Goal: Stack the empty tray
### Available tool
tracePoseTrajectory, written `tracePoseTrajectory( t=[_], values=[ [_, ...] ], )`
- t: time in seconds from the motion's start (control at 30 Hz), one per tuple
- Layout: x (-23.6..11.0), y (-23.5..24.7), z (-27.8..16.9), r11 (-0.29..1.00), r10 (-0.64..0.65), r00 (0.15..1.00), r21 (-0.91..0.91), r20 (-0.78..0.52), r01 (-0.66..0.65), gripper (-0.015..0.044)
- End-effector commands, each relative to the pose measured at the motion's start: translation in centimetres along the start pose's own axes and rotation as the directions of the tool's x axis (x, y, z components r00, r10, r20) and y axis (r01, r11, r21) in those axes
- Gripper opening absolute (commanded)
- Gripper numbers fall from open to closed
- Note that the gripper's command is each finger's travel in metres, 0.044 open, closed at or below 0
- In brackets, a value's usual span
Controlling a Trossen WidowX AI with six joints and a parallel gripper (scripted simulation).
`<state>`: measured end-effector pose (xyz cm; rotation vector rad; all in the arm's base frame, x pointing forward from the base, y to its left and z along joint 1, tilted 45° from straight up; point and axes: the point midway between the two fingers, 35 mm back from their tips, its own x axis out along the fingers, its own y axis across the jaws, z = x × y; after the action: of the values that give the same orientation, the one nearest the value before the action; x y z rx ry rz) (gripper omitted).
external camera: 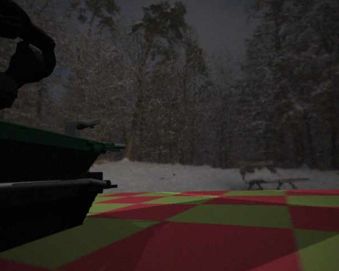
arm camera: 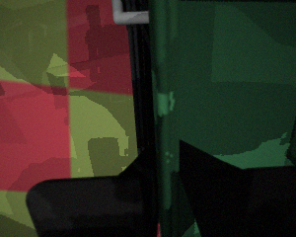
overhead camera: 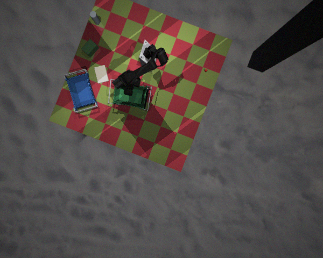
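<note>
The empty green tray (overhead camera: 123,97) (external camera: 47,143) (arm camera: 232,99) is above the black tray (overhead camera: 146,100) (external camera: 41,206) (arm camera: 142,99), which stands on the table. My gripper (arm camera: 166,146) is shut on the green tray's long side wall, one finger outside and one inside. In the exterior view the green tray's underside is very close to a grey bar (external camera: 47,184) along the black tray's top; contact cannot be told. Wire bars (overhead camera: 109,91) (overhead camera: 149,98) show at both ends of the pair. The black tray's load and most of its bars are hidden under the green tray.
A blue tray (overhead camera: 81,90) with wire bars stands to the left. A white slab (overhead camera: 101,73) lies between it and the arm. A dark green block (overhead camera: 90,48) and a grey cylinder (overhead camera: 95,18) are farther up the table's left side. A small red object (overhead camera: 205,70) lies at right.
</note>
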<state>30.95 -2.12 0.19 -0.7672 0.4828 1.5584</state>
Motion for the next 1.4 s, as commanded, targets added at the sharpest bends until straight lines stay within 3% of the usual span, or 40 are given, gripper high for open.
tracePoseTrajectory(
  t=[0.0,1.37],
  values=[
    [0.6,0.6,0.3,0.999,0.035,0.999,0.008,0.002,-0.035,0.0000],
    [1.4,1.0,0.3,0.999,0.035,0.999,0.008,0.002,-0.035,0.0000]
  ],
)
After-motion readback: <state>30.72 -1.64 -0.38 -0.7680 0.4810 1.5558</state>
